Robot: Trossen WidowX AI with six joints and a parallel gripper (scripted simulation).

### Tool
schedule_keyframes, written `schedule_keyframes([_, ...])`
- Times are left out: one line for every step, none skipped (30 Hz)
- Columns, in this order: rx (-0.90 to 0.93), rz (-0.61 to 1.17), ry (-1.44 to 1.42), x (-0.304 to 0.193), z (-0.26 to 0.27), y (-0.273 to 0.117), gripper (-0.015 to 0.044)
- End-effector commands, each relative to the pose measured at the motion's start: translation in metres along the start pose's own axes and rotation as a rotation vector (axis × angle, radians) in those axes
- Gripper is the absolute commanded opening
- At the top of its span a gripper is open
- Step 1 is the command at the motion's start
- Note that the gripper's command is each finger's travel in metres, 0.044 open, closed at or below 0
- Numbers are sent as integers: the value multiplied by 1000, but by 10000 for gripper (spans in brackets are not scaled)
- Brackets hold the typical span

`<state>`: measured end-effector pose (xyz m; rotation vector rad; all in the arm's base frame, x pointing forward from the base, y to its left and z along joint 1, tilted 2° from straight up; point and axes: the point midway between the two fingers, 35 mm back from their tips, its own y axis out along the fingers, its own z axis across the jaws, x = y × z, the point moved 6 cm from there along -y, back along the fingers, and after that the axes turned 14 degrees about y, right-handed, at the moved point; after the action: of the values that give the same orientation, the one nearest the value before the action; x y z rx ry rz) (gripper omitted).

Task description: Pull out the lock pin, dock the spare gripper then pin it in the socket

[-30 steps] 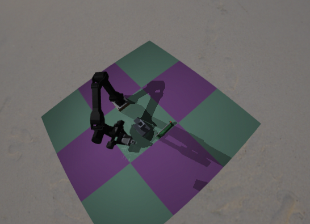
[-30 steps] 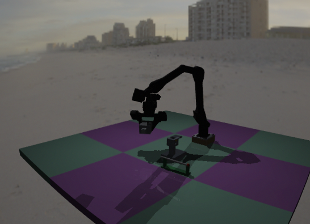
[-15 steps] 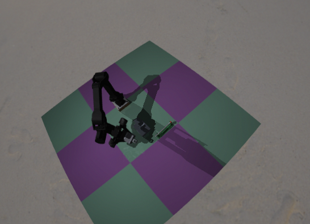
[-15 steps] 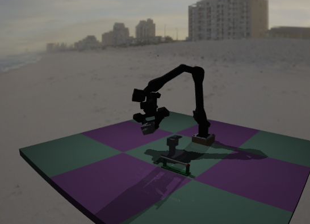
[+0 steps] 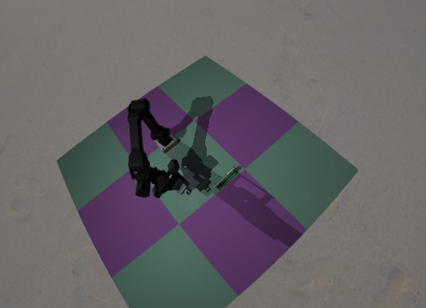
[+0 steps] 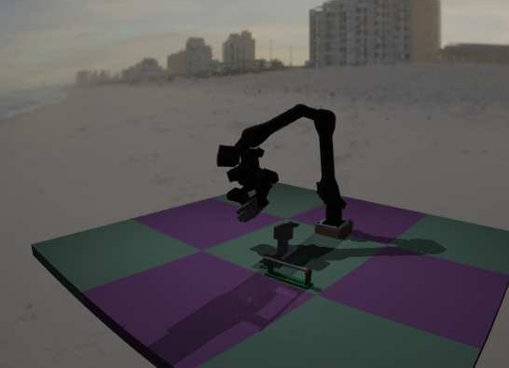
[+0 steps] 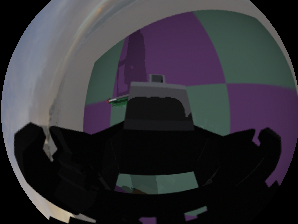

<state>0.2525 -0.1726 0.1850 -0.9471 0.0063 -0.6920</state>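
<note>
My gripper [image 5: 175, 184] [image 6: 252, 203] [image 7: 154, 123] is shut on the spare gripper, a grey block [image 5: 182, 188] [image 6: 248, 211] [image 7: 157, 111] with a small spigot [image 7: 157, 78] at its far end. It is held tilted in the air, clear of the mount. The dark grey mount [image 5: 196, 176] [image 6: 282, 238] stands on the board, its socket at the top; in the wrist view I cannot make it out. The lock pin [image 6: 286, 265], a thin pale rod with a red head [image 5: 235, 168] [image 6: 309, 270] [image 7: 108, 101], lies across the green rack [image 6: 287, 279], out of the socket.
The rack stands beside the mount, on its side away from the arm's base [image 5: 168, 145] [image 6: 334, 230]. The checkered board [image 5: 269, 121] [image 6: 396, 303] carries everything. Dark shadows of the arm cross the mount and the board around it.
</note>
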Motion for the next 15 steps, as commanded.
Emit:
schedule_keyframes([9, 14, 73, 2, 8, -1, 0])
schedule_keyframes([10, 21, 98, 2, 9, -1, 0])
schedule_keyframes([11, 28, 123, 2, 11, -1, 0])
schedule_keyframes([11, 35, 149, 2, 13, -1, 0])
schedule_keyframes([12, 42, 174, 1, 14, -1, 0])
schedule_keyframes([12, 49, 199, 1, 16, -1, 0])
schedule_keyframes([12, 56, 224, 1, 18, -1, 0])
schedule_keyframes([12, 63, 249, 1, 19, 0, 0])
schedule_keyframes([12, 70, 274, 0, 21, 0, 0])
schedule_keyframes([11, 77, 299, 0, 22, 0, 0])
schedule_keyframes([10, 85, 324, 0, 24, 0, 0])
schedule_keyframes([9, 92, 349, 0, 26, 0, 0])
schedule_keyframes([8, 99, 374, -1, 27, 0, 0])
schedule_keyframes([7, 106, 399, -1, 29, 0, 0])
schedule_keyframes([5, 113, 424, -1, 31, 0, 0])
